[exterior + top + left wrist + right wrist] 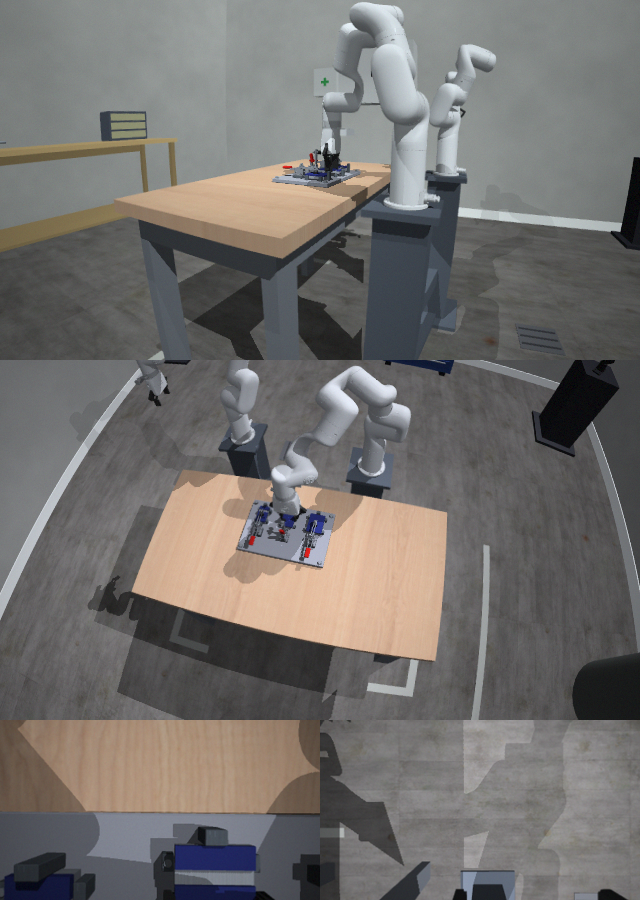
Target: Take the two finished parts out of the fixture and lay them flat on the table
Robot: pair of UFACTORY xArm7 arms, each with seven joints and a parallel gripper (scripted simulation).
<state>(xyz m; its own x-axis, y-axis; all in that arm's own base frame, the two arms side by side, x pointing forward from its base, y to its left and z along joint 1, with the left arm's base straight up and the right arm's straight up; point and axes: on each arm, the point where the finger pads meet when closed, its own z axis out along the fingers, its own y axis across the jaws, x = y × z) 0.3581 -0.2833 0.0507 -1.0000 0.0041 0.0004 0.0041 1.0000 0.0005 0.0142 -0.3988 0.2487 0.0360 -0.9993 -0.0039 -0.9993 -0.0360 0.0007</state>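
The grey fixture plate (295,552) (285,180) (125,840) holds blue parts under clamps. The middle part (215,857) is blue with a pale slot band across it. My left gripper (288,516) (330,162) points down and is shut on this part, which sits in its seat. The middle clamp's red handle (282,531) (311,158) stands up. The left part (262,514) (44,886) and right part (316,524) sit at clamps whose red handles lie low; I cannot tell which is the blank. My right gripper (160,398) (533,897) is open and empty, over the floor.
The fixture stands near the rear edge of the wooden table (380,575) (225,200). The side clamps, with the left red handle (252,540) and right red handle (307,552), flank the left gripper closely. Both arm pedestals stand behind the table.
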